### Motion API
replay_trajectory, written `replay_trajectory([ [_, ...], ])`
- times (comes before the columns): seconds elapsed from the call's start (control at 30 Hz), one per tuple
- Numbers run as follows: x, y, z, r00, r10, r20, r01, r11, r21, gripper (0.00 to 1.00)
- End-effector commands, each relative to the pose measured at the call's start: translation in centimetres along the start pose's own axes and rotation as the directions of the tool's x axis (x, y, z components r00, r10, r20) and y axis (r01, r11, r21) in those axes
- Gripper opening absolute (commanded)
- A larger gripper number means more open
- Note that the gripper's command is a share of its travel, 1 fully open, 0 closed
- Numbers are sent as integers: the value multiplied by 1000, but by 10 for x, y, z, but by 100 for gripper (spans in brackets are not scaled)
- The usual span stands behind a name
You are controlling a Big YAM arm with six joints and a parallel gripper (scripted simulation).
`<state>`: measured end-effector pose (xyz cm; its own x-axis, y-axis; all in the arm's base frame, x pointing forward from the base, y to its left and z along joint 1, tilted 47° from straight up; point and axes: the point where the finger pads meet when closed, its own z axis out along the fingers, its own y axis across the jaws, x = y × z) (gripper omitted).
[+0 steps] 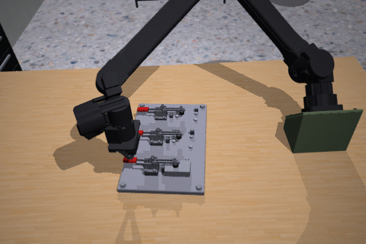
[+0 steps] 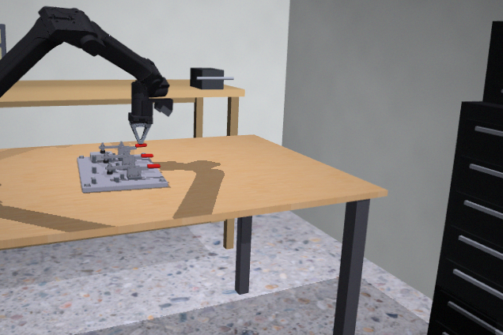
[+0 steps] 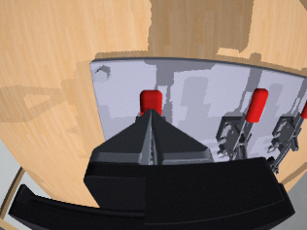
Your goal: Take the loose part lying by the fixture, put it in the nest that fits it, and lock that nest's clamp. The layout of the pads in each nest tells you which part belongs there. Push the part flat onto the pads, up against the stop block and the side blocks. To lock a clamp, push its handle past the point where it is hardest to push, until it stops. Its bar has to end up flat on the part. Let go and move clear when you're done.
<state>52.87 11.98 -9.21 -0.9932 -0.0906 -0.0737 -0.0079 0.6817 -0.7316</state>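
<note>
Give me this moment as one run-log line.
tool: shut, empty, tips on red handle | part: seated in nearest nest | clamp bar: over part | phase: pressing handle

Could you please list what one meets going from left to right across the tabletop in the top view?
Gripper with closed fingers on the nearest red clamp handle → grey fixture plate carrying the seated part → arm's base → green panel.

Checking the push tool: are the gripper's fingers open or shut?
Shut, holding nothing: the gripper fingers meet in a point over the nearest clamp's red handle.
</note>
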Motion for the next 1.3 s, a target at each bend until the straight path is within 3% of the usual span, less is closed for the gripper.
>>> replay_trajectory([
  [0.0,0,0,19,1000,8,-14,-8,1000,-1,0],
  [1.27,1,0,22,1000,7,-15,-7,1000,-1,0],
])
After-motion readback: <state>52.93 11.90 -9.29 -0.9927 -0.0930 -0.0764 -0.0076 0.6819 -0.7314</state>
